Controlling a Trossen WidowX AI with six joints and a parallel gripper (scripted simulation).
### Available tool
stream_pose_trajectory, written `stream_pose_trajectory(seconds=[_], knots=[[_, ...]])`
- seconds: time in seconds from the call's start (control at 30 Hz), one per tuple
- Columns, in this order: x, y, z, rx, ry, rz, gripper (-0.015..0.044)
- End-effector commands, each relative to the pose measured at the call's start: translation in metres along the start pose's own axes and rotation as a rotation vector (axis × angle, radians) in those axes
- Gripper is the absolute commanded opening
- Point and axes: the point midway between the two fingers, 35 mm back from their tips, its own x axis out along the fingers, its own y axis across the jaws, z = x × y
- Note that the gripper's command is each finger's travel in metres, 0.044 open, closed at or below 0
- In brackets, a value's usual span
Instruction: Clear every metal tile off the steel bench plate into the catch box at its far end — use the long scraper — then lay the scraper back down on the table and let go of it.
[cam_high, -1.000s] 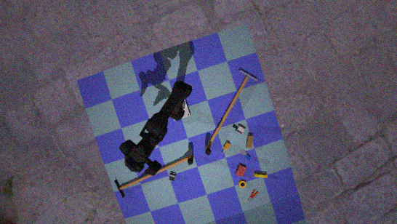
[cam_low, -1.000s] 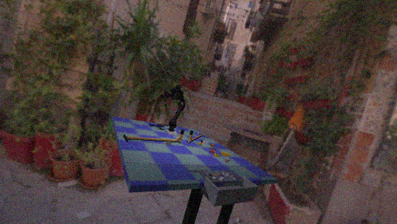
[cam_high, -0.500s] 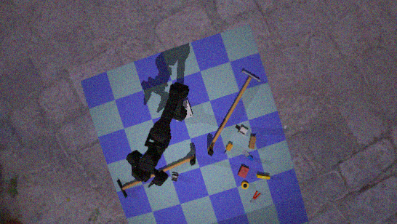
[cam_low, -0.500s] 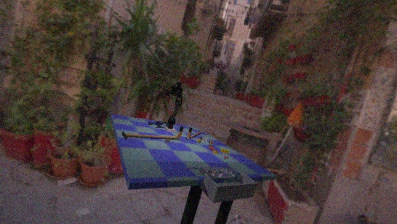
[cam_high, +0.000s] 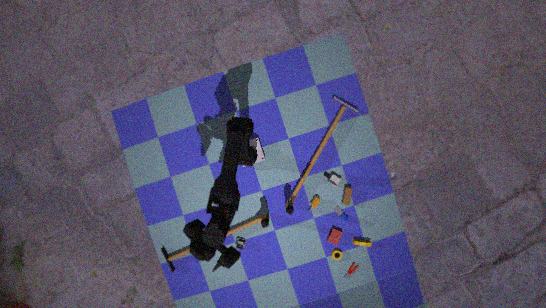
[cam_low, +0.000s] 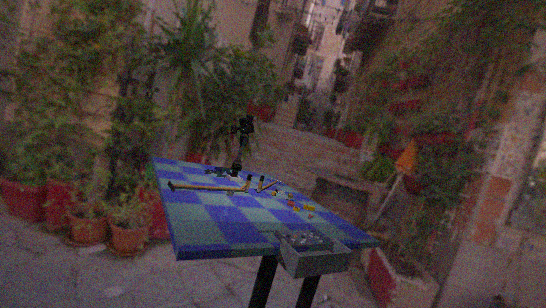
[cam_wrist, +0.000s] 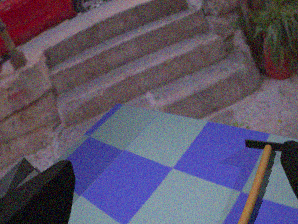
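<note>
Two long wooden-handled tools lie on the table. One tool (cam_high: 245, 224) (cam_low: 210, 188) (cam_wrist: 256, 185) has a black crosshead and runs under the arm in the top view. The other tool (cam_high: 317, 157) has a grey crosshead. I cannot tell for certain which is the long scraper. My gripper (cam_wrist: 182, 163) is open and empty, raised above the table near the black-headed tool. The grey catch box (cam_low: 324, 265) hangs at the table edge. Several small metal tiles (cam_low: 305, 237) show beside its inner side; plate and box interior are hard to separate there.
The black arm (cam_high: 231, 170) (cam_low: 243, 142) stands beside a small white plate (cam_high: 259, 150). Small items lie right of it, among them a red block (cam_high: 335, 234), a yellow ring, a yellow piece (cam_high: 362, 242) and red pliers (cam_high: 350, 272). A small metallic item (cam_high: 240, 243) lies beside the black-headed tool.
</note>
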Motion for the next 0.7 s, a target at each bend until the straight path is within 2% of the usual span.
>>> stream_pose_trajectory(seconds=[0.0, 0.67], knots=[[0.007, 0.011, -0.004, 0.03, -0.003, 0.013, 0.044], [0.016, 0.075, -0.018, 0.215, -0.039, 0.117, 0.044]])
